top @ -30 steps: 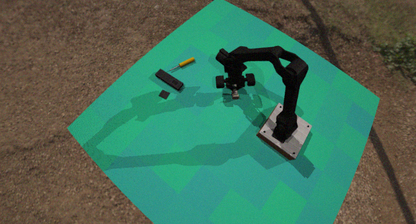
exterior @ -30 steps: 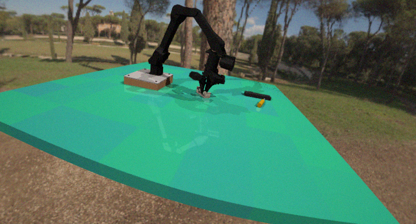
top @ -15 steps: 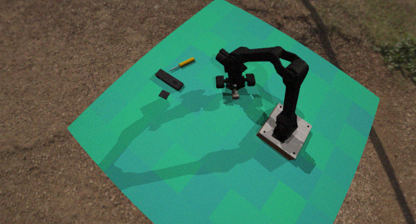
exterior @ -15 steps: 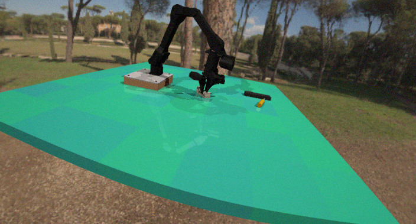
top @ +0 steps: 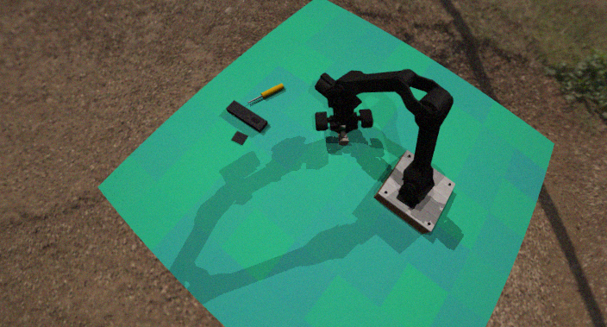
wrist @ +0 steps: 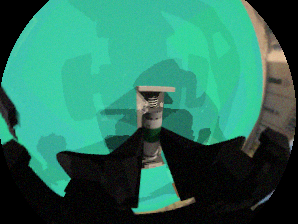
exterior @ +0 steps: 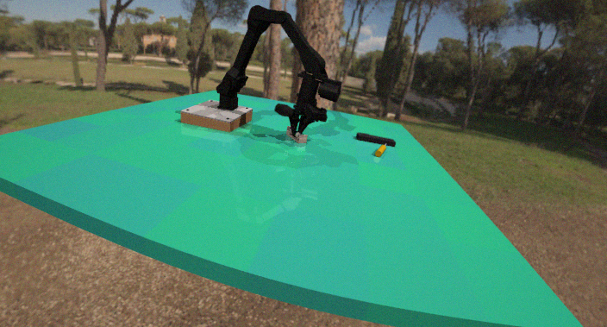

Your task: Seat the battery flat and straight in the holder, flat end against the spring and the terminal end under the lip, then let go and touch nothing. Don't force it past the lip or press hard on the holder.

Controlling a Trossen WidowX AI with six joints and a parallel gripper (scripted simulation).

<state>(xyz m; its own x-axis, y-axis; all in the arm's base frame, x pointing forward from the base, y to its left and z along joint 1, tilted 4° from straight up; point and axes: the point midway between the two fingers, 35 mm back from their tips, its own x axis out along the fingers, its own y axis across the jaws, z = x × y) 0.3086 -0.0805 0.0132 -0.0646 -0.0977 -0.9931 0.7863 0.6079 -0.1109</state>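
The battery (wrist: pixel 152 134), white with a green band, lies lengthwise along the holder. My gripper (top: pixel 342 130) (exterior: pixel 298 131) (wrist: pixel 150 130) is shut on the battery, with a finger on each side of it. The pale holder (top: pixel 343 141) (exterior: pixel 303 139) (wrist: pixel 167 89) is under the fingers. In the wrist view the spring (wrist: pixel 152 101) shows inside the holder's far end wall, just beyond the battery's far end. The battery's near end is by the holder's near end, between the dark fingers. Whether it is under the lip or fully flat cannot be told.
A black remote-like case (top: pixel 247 116) (exterior: pixel 375 139) lies away from the arm. Beside it are a yellow-handled screwdriver (top: pixel 272 91) (exterior: pixel 380 150) and a small dark square (top: pixel 240 138). The arm stands on a pale base block (top: pixel 441 192) (exterior: pixel 206 120).
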